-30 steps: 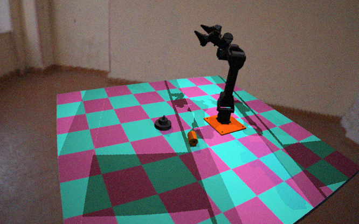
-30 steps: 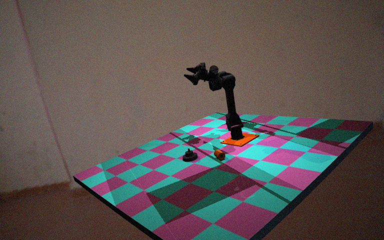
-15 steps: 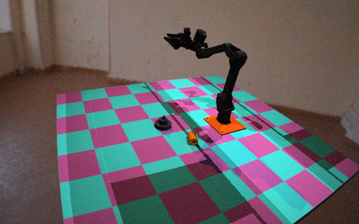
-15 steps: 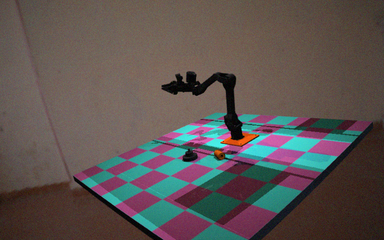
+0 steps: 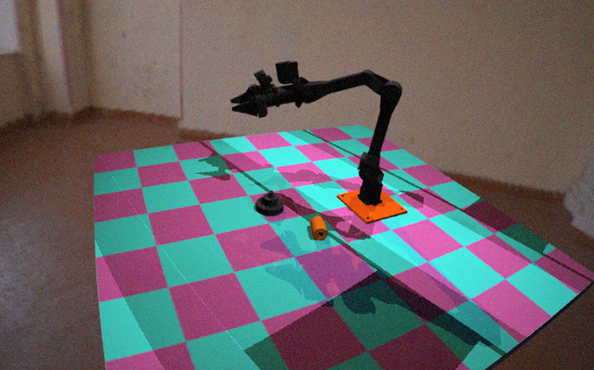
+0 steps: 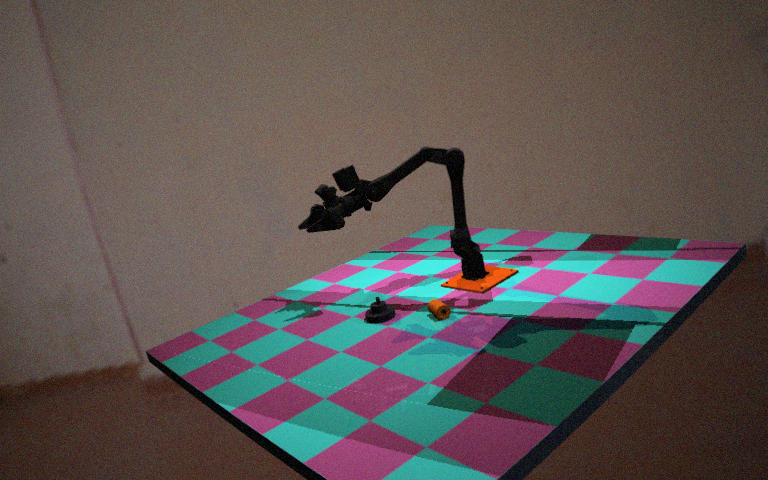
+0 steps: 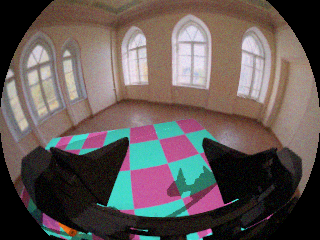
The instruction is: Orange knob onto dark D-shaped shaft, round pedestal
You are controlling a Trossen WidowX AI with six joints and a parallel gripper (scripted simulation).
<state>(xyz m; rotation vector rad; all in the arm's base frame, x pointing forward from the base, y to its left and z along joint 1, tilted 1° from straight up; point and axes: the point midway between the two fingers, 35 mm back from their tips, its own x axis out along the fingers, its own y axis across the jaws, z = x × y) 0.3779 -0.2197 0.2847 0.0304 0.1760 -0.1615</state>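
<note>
The orange knob (image 5: 317,227) (image 6: 437,309) lies on its side on the checkered table, its holed end facing the top and exterior views. A small part of the orange knob (image 7: 69,229) shows at the lower left of the wrist view. The dark round pedestal (image 5: 269,206) (image 6: 379,313) stands upright to the left of the knob in the top and exterior views, with the bare shaft (image 5: 270,194) (image 6: 377,300) on top. The shaft's flat side cannot be made out. My gripper (image 5: 231,104) (image 6: 300,227) (image 7: 166,141) is wide open and empty, high above the table, pointing forward and slightly down.
The arm's orange base plate (image 5: 370,213) (image 6: 481,283) is behind and to the right of the knob. The pink and turquoise checkered table (image 5: 214,306) (image 6: 362,396) carries dark shadows of the arm. Walls and arched windows stand beyond it.
</note>
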